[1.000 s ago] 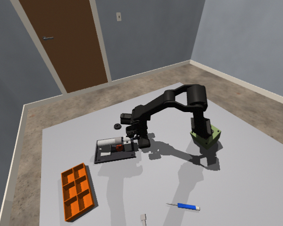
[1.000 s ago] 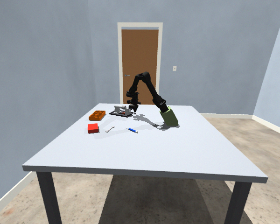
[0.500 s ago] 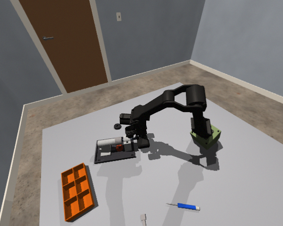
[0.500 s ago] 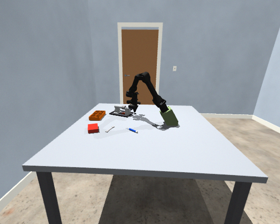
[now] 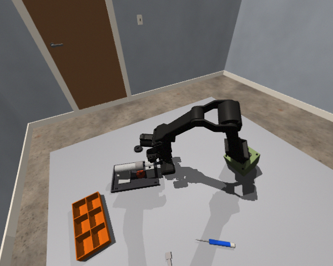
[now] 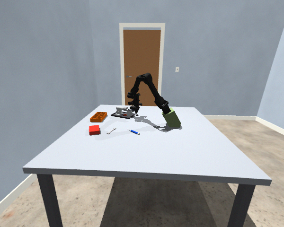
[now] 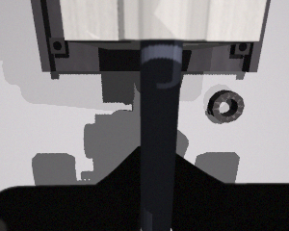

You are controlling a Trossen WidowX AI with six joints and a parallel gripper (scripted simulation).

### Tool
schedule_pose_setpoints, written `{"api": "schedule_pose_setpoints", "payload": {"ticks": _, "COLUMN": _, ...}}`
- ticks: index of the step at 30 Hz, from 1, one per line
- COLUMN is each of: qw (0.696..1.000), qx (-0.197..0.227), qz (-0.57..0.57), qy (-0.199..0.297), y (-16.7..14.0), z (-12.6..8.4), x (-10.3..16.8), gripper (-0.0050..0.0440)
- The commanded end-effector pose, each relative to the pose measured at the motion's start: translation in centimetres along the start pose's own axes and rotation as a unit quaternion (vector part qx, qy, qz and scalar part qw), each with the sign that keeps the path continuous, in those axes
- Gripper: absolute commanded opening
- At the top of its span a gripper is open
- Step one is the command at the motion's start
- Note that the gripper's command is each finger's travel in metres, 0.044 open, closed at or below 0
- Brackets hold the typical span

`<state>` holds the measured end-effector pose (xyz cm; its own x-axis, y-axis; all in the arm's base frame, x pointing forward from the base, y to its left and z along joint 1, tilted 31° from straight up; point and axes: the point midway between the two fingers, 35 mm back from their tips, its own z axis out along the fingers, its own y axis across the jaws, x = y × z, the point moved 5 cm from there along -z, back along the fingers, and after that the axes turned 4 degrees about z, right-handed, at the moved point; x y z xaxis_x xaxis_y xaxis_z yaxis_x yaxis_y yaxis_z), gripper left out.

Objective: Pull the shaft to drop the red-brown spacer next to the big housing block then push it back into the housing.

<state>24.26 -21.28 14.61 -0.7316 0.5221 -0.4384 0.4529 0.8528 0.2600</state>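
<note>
Centrally: shaft [image 7: 158, 120], dark, running out of the white housing [image 5: 127, 167] on a black plate [image 5: 134, 185]; the far end is pinched in the gripper [image 5: 158, 163], whose jaws are nearly closed on it. Red-brown spacer [image 5: 139, 173] on the plate just beside the housing, at its 5 o'clock in the top view. Black ring [image 5: 137, 148] loose on the table [image 5: 247, 217], at 12 o'clock. Orange tray [image 5: 89, 226] at 7 o'clock. Blue screwdriver [image 5: 221, 243] at 4 o'clock. Red box [image 6: 94, 129] near the tray.
</note>
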Motion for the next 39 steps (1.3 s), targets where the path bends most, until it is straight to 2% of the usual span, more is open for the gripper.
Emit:
{"api": "schedule_pose_setpoints", "payload": {"ticks": 1, "qw": 1.000, "qx": 0.004, "qz": -0.005, "qy": -0.016, "y": 0.12, "z": -0.73, "x": -0.93, "gripper": -0.0050}}
{"api": "schedule_pose_setpoints", "payload": {"ticks": 39, "qw": 1.000, "qx": 0.003, "qz": -0.004, "qy": -0.015, "y": 0.20, "z": -0.69, "x": -1.84, "gripper": -0.0050}}
